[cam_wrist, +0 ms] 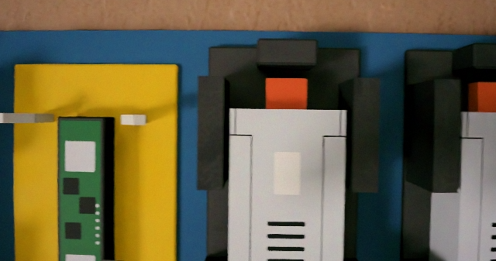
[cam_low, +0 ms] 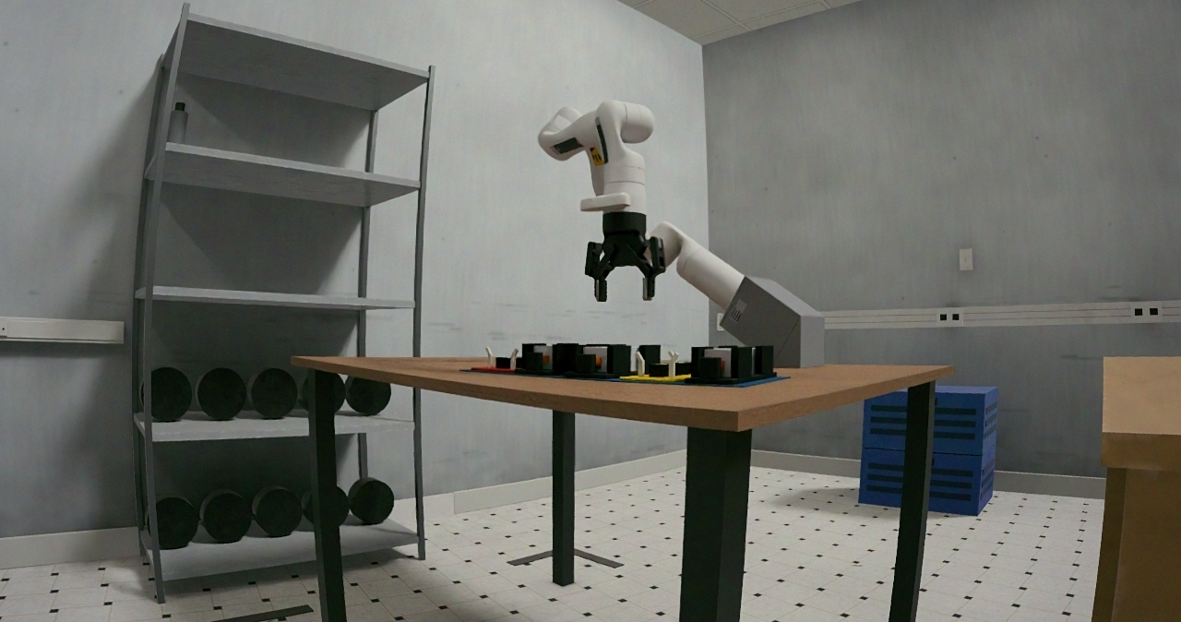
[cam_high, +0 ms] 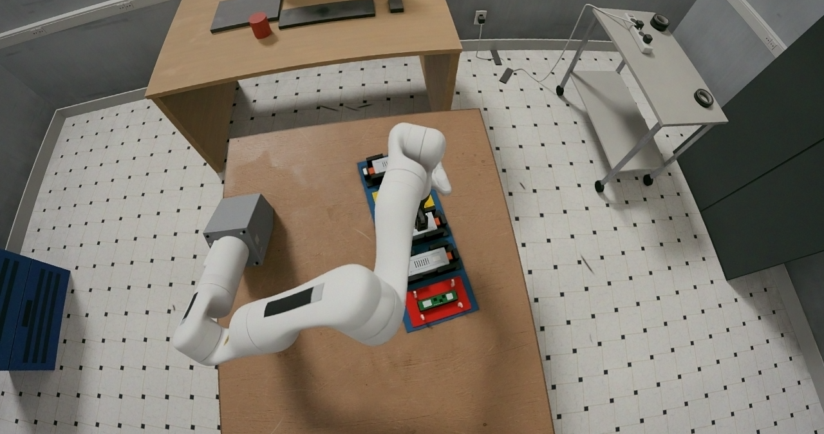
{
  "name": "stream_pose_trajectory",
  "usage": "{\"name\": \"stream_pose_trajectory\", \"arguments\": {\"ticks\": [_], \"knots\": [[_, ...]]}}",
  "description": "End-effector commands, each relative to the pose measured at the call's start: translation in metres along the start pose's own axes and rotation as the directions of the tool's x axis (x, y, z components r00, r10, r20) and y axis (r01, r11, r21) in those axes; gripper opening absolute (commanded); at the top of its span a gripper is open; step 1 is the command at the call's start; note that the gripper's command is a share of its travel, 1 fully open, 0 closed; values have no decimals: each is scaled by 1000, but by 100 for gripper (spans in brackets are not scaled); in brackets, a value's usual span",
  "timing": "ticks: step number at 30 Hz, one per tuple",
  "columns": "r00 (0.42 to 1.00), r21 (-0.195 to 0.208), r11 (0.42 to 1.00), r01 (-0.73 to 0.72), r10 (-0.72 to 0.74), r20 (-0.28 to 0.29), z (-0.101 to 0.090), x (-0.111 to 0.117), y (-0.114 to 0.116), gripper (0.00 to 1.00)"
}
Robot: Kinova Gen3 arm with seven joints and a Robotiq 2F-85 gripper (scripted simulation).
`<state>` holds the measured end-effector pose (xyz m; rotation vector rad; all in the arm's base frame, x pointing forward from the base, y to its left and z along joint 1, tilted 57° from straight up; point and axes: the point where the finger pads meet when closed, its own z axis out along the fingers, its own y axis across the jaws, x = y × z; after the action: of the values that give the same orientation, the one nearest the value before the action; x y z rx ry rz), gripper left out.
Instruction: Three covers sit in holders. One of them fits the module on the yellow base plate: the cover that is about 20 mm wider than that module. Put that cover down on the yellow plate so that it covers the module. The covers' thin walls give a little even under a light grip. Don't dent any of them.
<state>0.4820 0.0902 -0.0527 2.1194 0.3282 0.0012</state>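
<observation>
Brown wooden table [cam_high: 461, 373] [cam_low: 578, 391] [cam_wrist: 232, 5] bears a white jointed arm [cam_high: 397, 212] [cam_low: 623, 173] and a flat blue board [cam_high: 472, 306] [cam_wrist: 193, 145]; the black two-fingered gripper [cam_high: 422, 218] [cam_low: 624, 290] hangs above, spread wide, holding nothing; the yellow rectangular base plate [cam_high: 428, 202] [cam_low: 652, 378] [cam_wrist: 155, 176] lies beside a black holder [cam_wrist: 366, 137] with a light-grey slotted cover [cam_wrist: 287, 207]; three such covers sit in holders, the green narrow module [cam_wrist: 79, 218] uncovered

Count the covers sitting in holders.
3. The far cover is beyond the yellow plate, the middle cover just on its other side, the third cover beside the red plate. The arm partly hides them from above.
</observation>
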Motion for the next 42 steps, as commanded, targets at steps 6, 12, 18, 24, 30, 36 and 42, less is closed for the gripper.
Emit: {"name": "stream_pose_trajectory", "arguments": {"ticks": [6, 12, 18, 24, 30, 36, 42], "knots": [[1000, 1, 1000, 1, -1, -2, -1, 0, -46, 100], [1000, 1, 1000, 1, -1, -2, 0, 0, -58, 100], [1000, 1, 1000, 0, 0, -2, 0, 0, -76, 100], [1000, 1, 1000, 1, -1, -2, 0, 0, -112, 100], [1000, 1, 1000, 1, -1, -2, 0, 0, -118, 100], [1000, 1, 1000, 0, 0, -2, 1, 0, -141, 100], [1000, 1, 1000, 0, 0, -2, 1, 0, -177, 100]]}}
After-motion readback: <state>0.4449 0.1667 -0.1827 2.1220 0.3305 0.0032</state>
